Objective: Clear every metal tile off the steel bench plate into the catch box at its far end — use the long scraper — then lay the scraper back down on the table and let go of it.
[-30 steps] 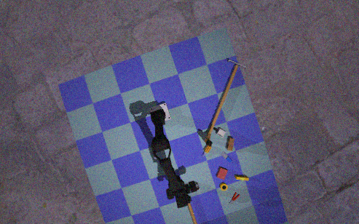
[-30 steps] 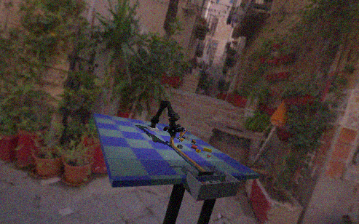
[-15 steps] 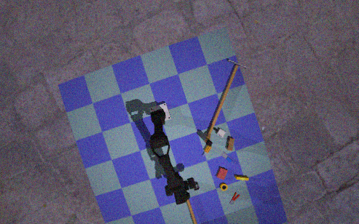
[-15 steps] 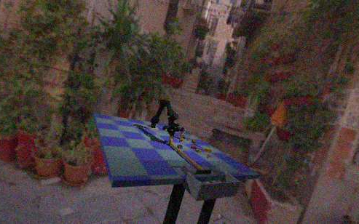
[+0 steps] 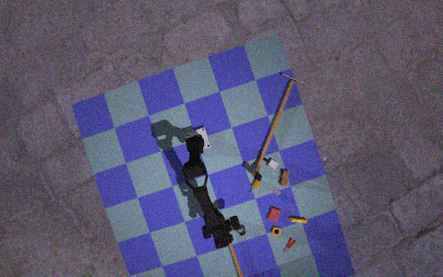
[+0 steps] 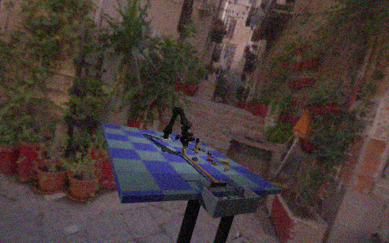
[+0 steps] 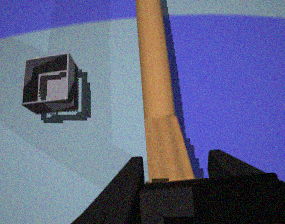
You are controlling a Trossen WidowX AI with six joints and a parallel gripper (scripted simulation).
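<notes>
The long scraper has a wooden handle (image 5: pixel 235 261) (image 6: pixel 200 167) (image 7: pixel 158 75). My gripper (image 7: pixel 175 163) is shut on the handle near its end, low over the table. In the exterior view the handle slants towards the catch box (image 6: pixel 231 207), and its dark head (image 6: pixel 218 184) is at the box's near edge. The box hangs at the table's end and holds small pale shapes too blurred to tell. The top view cuts off the scraper's head and the box. The steel bench plate and any tiles on it cannot be made out clearly.
A second long wooden-handled tool (image 5: pixel 272 126) with a metal crosshead lies to one side. A hollow grey square object (image 7: pixel 73 82) is left of the handle in the wrist view. A red block (image 5: pixel 273 214), a yellow ring (image 5: pixel 272 231), a brown block (image 5: pixel 284 177) and red pliers (image 5: pixel 287 245) lie nearby.
</notes>
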